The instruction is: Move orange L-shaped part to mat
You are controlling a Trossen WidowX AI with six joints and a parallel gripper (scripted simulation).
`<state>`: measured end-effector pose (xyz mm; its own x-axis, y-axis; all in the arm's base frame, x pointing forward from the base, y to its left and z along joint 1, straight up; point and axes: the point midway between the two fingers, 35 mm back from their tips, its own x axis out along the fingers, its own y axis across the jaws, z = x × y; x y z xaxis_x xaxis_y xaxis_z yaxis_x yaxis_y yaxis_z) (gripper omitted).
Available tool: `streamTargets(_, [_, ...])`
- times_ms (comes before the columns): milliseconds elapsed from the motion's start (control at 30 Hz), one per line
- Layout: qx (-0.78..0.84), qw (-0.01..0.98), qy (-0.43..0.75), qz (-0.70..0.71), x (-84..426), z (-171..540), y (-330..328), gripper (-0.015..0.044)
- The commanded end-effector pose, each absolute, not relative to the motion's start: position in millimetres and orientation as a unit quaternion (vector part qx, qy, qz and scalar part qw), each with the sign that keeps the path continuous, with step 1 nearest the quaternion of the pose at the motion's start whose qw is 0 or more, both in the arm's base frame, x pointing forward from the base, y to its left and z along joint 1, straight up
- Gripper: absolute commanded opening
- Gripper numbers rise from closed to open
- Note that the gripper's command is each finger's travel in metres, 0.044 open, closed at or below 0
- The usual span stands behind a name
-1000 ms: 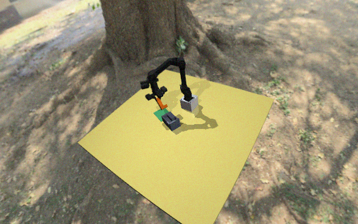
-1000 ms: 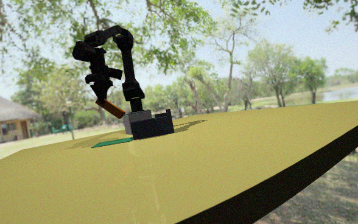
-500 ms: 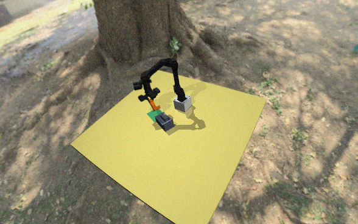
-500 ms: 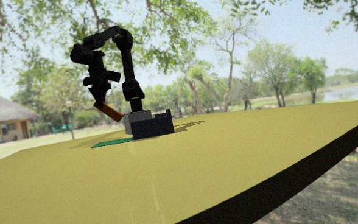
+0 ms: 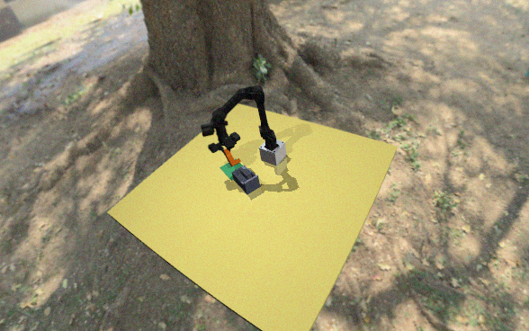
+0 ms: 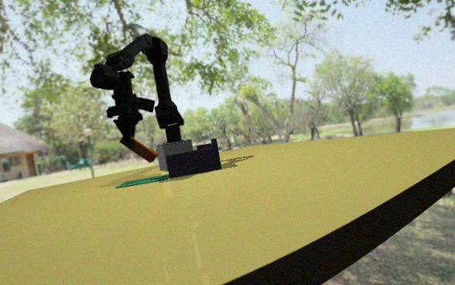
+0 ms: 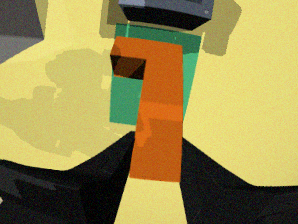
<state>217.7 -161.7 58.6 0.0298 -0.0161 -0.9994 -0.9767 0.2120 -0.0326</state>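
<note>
The orange L-shaped part (image 5: 230,156) (image 6: 140,149) (image 7: 163,90) hangs in the air, tilted, its L-shaped end lower and toward the tray. My gripper (image 5: 226,150) (image 6: 128,138) (image 7: 156,139) is shut on its straight upper end. The green mat (image 5: 228,171) (image 6: 141,181) (image 7: 122,107) lies below the part, which does not touch it. The grey tray (image 5: 252,185) (image 6: 194,163) (image 7: 167,14) stands beside the mat; its pocket shows without the part in the top view.
The arm's grey base block (image 5: 273,153) (image 6: 163,155) (image 7: 17,25) stands behind the tray and mat, at the upper left in the wrist view. Everything stands on a yellow table top (image 5: 252,252) (image 6: 155,232) (image 7: 250,115).
</note>
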Motion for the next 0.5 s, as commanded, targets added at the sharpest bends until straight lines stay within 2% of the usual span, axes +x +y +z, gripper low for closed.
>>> streamTargets(0, [-0.452, 0.553, 0.546, 0.438, 216, 50, -160, 0.0])
streamTargets(467, [-0.452, 0.553, 0.546, 0.438, 216, 28, -160, 0.0])
